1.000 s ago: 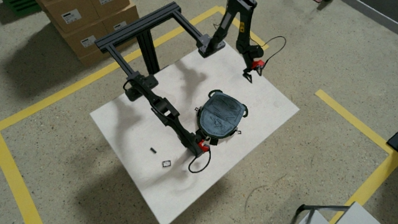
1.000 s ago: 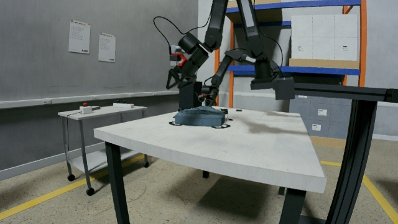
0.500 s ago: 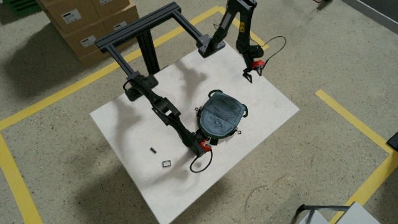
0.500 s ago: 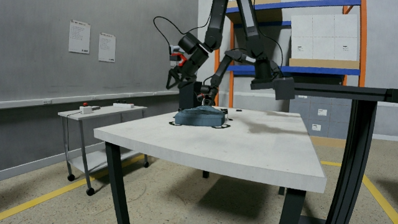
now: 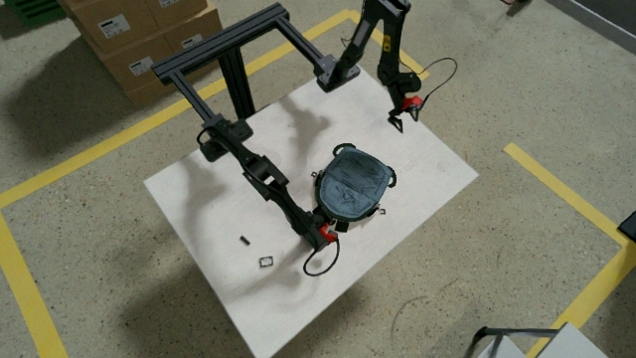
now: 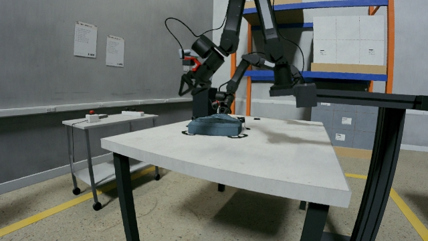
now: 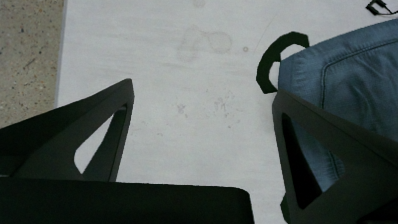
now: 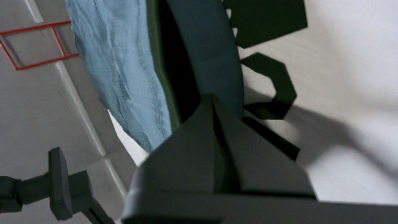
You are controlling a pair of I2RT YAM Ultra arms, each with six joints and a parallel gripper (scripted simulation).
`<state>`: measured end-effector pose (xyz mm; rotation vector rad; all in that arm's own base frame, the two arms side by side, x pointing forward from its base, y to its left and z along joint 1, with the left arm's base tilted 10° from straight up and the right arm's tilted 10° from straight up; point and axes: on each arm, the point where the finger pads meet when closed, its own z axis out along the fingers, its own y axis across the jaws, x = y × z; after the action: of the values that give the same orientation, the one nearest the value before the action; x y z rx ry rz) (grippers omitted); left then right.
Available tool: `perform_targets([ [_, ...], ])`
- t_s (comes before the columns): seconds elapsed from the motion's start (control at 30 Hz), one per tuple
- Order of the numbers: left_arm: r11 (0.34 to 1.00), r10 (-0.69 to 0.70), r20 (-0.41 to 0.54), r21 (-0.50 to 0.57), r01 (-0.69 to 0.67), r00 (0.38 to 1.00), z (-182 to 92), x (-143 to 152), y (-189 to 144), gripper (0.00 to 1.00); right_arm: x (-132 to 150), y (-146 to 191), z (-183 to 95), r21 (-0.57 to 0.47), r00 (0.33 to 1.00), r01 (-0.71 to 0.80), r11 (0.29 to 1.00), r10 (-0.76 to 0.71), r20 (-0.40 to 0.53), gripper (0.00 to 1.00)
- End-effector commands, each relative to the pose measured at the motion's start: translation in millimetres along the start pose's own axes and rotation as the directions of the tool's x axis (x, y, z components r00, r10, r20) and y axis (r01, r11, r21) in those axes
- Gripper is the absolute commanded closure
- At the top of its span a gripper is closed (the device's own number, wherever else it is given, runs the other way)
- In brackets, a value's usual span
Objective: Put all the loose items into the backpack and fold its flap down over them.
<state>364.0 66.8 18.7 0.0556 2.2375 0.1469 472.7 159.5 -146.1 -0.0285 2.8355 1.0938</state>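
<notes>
On the counter [image 5: 422,179] [image 6: 234,154] [image 7: 200,20] [image 8: 360,100], the backpack [image 5: 329,211] [image 6: 214,130] [image 7: 291,75] [image 8: 215,55] is lying flat, its flap [image 5: 355,181] [image 6: 223,116] [image 7: 367,90] [image 8: 120,75] looking limp, probably wanting an edge grip. The left claw [image 5: 408,125] [image 6: 187,94] [image 7: 205,92] is gaping; the right claw [image 5: 320,241] [image 6: 225,108] [image 8: 208,101] is clenching nothing. The square item [image 5: 266,262] and stubby bar [image 5: 244,240] are waiting outside.

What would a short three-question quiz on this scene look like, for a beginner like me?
1. True or false: the left gripper is open.
2. Multiple choice: what are the closed fingertips of the right gripper beside? A) a cardboard box B) the backpack C) a wall poster
3. Fill in: two small loose items lie on the ____.

Key: 1. True; 2. B; 3. table
</notes>
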Motion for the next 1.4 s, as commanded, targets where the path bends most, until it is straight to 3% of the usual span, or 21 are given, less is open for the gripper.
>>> perform_targets([
  [0.0, 1.000, 0.004, 0.014, 0.000, -0.004, 1.000, -0.4, -5.1, -0.3, 0.10, -19.2, 22.5, -1.3, -0.022, 0.997, 0.066, 0.998, -0.065, 0.038, 1.00],
  [0.47, 1.000, 0.004, 0.014, 0.000, -0.004, 1.000, -0.4, -5.1, -0.3, 0.10, -22.2, 28.9, -5.5, -0.025, 0.996, 0.078, 0.997, -0.077, 0.050, 1.00],
  [0.6, 1.000, 0.004, 0.014, 0.000, -0.004, 1.000, -0.4, -5.1, -0.3, 0.10, -3.0, 13.8, -7.3, -0.020, 0.998, 0.049, 0.999, -0.049, 0.026, 1.00],
  [0.87, 1.000, 0.004, 0.014, 0.000, -0.004, 1.000, -0.4, -5.1, -0.3, 0.10, -12.3, 17.7, -10.2, -0.021, 0.997, 0.066, 0.998, -0.065, 0.044, 1.00],
  [1.37, 1.000, 0.004, 0.014, 0.000, -0.004, 1.000, -0.4, -5.1, -0.3, 0.10, 4.8, 26.8, -12.3, -0.019, 1.000, 0.031, 0.999, -0.031, -0.001, 1.00],
])
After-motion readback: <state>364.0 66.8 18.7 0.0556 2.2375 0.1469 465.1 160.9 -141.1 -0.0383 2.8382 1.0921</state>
